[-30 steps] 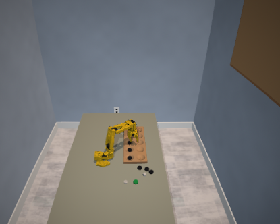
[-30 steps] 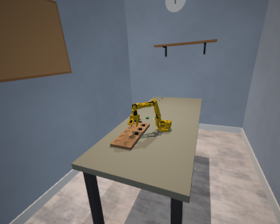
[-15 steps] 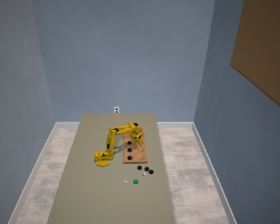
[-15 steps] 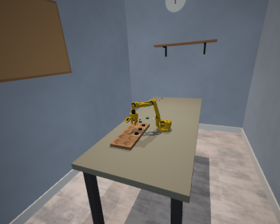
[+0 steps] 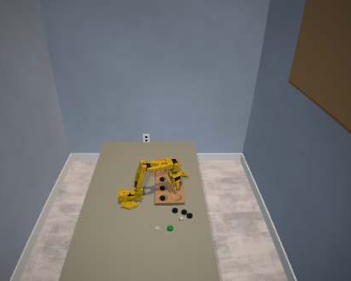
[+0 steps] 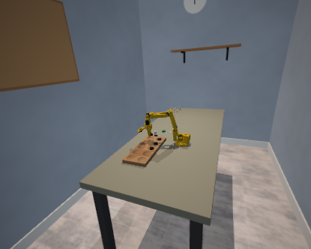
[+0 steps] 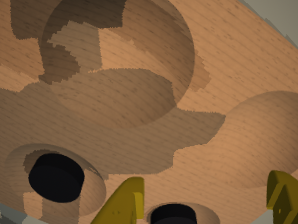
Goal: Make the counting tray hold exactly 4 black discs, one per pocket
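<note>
The wooden counting tray [image 5: 170, 204] [image 6: 135, 163] holds three black discs in its arm-side row, one per pocket: one disc [image 5: 161, 179] [image 6: 151, 148], a second disc [image 5: 162, 188] [image 6: 155, 143] and a third disc [image 5: 162, 198] [image 6: 159, 139]. The wrist view shows two seated discs, one black disc [image 7: 56, 178] at lower left and another black disc [image 7: 174, 215] at the bottom edge. My gripper [image 5: 182, 182] [image 6: 145, 133] [image 7: 207, 187] is partly open and empty, above the tray's far row. Three loose black discs lie on the table: one [image 5: 175, 210], one [image 5: 183, 212] and one [image 5: 189, 216].
A green disc [image 5: 170, 228] [image 6: 163, 130] lies on the table beyond the loose black discs. One small white piece [image 5: 181, 218] lies close to those black discs, another white piece [image 5: 157, 228] left of the green disc. The arm reaches over the tray.
</note>
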Robot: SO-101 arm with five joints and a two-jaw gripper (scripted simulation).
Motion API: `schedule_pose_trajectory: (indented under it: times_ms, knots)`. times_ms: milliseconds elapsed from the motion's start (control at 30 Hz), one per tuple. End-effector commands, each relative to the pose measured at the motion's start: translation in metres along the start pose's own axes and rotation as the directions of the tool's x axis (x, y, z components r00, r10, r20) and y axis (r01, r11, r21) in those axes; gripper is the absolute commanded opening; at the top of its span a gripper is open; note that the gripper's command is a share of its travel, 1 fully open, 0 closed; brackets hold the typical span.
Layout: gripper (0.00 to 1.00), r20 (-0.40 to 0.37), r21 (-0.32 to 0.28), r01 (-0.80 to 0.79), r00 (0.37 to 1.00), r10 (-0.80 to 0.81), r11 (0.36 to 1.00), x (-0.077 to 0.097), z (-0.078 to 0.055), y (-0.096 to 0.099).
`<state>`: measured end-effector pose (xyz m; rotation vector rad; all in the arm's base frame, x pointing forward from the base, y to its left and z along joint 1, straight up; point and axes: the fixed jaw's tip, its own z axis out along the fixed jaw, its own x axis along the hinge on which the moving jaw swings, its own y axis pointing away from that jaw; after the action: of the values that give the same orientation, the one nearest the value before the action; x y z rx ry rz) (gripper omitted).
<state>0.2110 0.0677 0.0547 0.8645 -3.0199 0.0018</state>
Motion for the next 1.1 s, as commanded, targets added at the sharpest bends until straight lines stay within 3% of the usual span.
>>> schedule_pose_trajectory:
  times_ms: [0, 233, 333, 733, 800, 867, 1067]
  knots:
    - [0.24, 0.073, 0.013, -0.151, 0.986, 0.149, 0.989, -0.005, -0.013, -0.015]
    - [0.24, 0.074, 0.001, -0.401, 0.913, 0.400, 0.916, 0.001, -0.012, -0.039]
    - [0.24, 0.074, -0.001, -0.434, 0.898, 0.433, 0.901, 0.002, -0.012, -0.042]
    - [0.24, 0.072, -0.018, -0.743, 0.666, 0.742, 0.669, 0.015, -0.010, -0.075]
    - [0.24, 0.071, -0.021, -0.779, 0.624, 0.778, 0.626, 0.018, -0.010, -0.080]
    - [0.24, 0.071, -0.021, -0.779, 0.624, 0.778, 0.626, 0.018, -0.010, -0.080]
    - [0.24, 0.069, -0.027, -0.863, 0.502, 0.862, 0.505, 0.025, -0.009, -0.092]
